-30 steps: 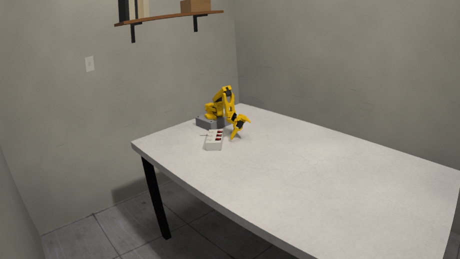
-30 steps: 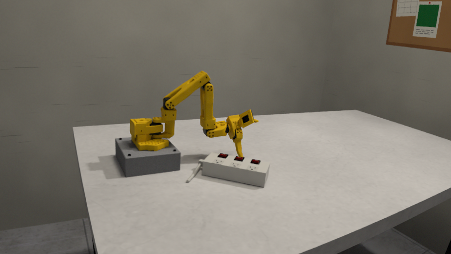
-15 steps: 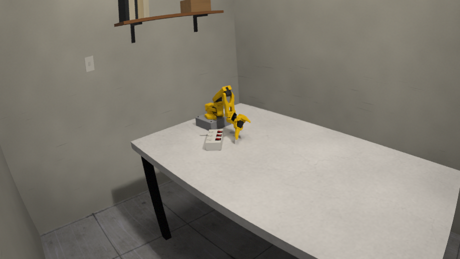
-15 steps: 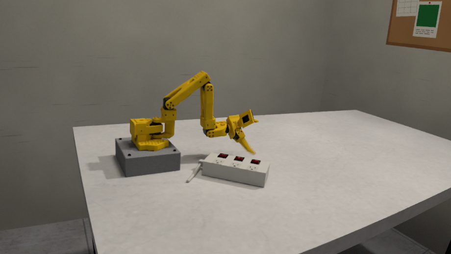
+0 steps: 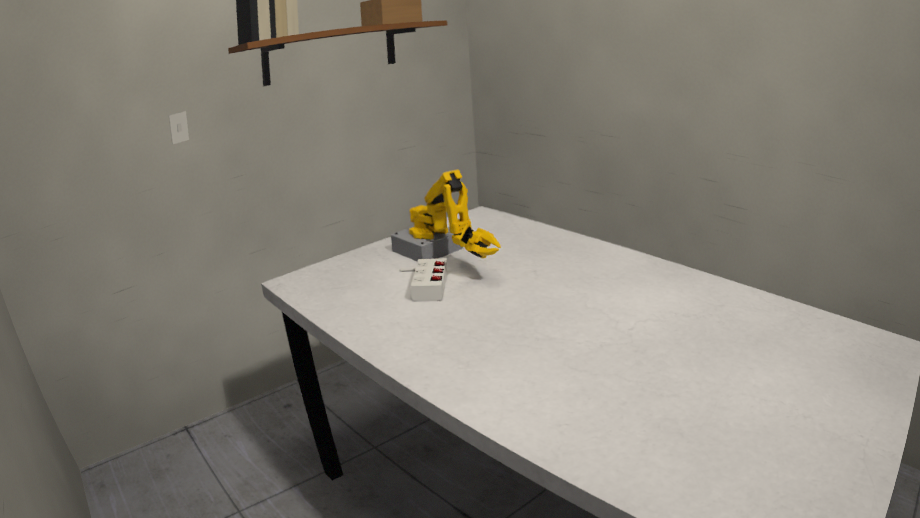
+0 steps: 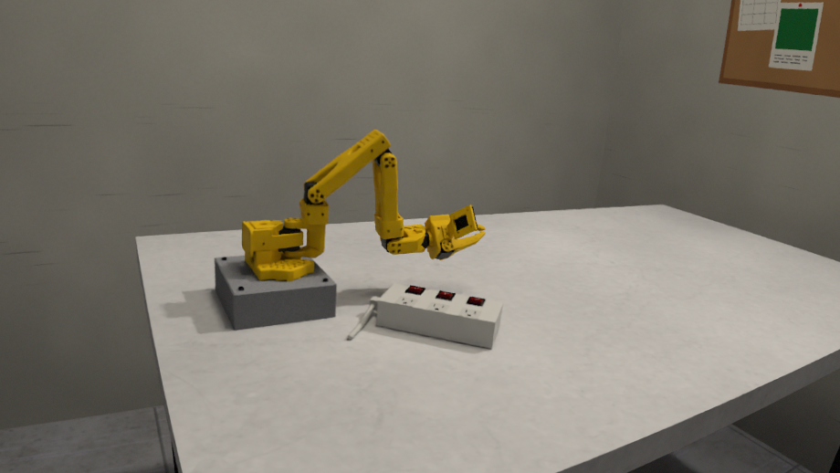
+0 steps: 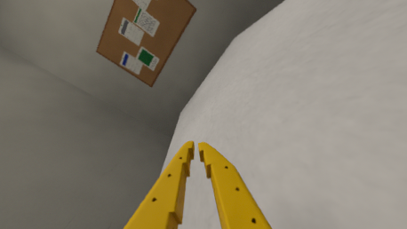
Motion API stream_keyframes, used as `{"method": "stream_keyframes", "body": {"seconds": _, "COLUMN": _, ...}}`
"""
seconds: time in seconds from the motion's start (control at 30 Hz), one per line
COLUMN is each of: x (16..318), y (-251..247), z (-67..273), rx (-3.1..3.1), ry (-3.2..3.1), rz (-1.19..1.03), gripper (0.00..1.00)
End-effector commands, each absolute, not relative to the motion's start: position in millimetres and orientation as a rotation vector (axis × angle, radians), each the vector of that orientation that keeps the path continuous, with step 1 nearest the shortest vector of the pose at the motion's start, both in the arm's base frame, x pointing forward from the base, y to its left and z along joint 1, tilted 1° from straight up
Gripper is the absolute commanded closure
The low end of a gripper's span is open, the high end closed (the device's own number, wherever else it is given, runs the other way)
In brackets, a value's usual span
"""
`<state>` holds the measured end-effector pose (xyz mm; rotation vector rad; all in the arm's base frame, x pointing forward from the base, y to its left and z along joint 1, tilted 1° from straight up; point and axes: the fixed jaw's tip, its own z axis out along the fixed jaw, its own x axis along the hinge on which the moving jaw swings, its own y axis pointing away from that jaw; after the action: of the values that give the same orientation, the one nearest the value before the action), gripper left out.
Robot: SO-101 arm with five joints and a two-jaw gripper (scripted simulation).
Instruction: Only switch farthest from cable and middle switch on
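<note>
A white power strip [image 5: 427, 280] [image 6: 437, 317] lies the right way up on the table, its three red rocker switches [image 6: 445, 295] [image 5: 437, 270] facing up. Its short cable [image 6: 360, 324] leaves the end nearest the arm's base. I cannot tell which switches are on. My yellow gripper [image 6: 478, 236] [image 5: 494, 247] [image 7: 195, 146] is shut and empty. It hangs level above the table, behind and above the strip's far end, pointing away from the strip. The wrist view shows only the closed fingers, bare table and wall; the strip is out of that view.
The arm stands on a grey base block [image 6: 273, 293] [image 5: 418, 243] near the table's back left corner. A cork board [image 6: 782, 44] [image 7: 147, 37] hangs on the wall. A shelf [image 5: 334, 32] is high on the other wall. The table edge [image 5: 334, 334] runs close to the strip.
</note>
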<state>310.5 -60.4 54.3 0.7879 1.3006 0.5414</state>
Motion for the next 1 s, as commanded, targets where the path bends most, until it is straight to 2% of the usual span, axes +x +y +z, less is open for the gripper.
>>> {"method": "stream_keyframes", "body": {"seconds": 0.0, "x": 314.8, "y": -68.7, "z": 61.7, "rx": 0.806, "ry": 1.286, "rz": 0.53, "gripper": 1.0}}
{"method": "stream_keyframes", "body": {"seconds": 0.57, "x": 324.0, "y": -110.6, "z": 73.1, "rx": 0.972, "ry": 1.342, "rz": 0.433, "gripper": 1.0}}
{"method": "stream_keyframes", "body": {"seconds": 0.97, "x": 316.3, "y": -150.1, "z": 89.4, "rx": 1.148, "ry": 1.381, "rz": 0.341, "gripper": 1.0}}
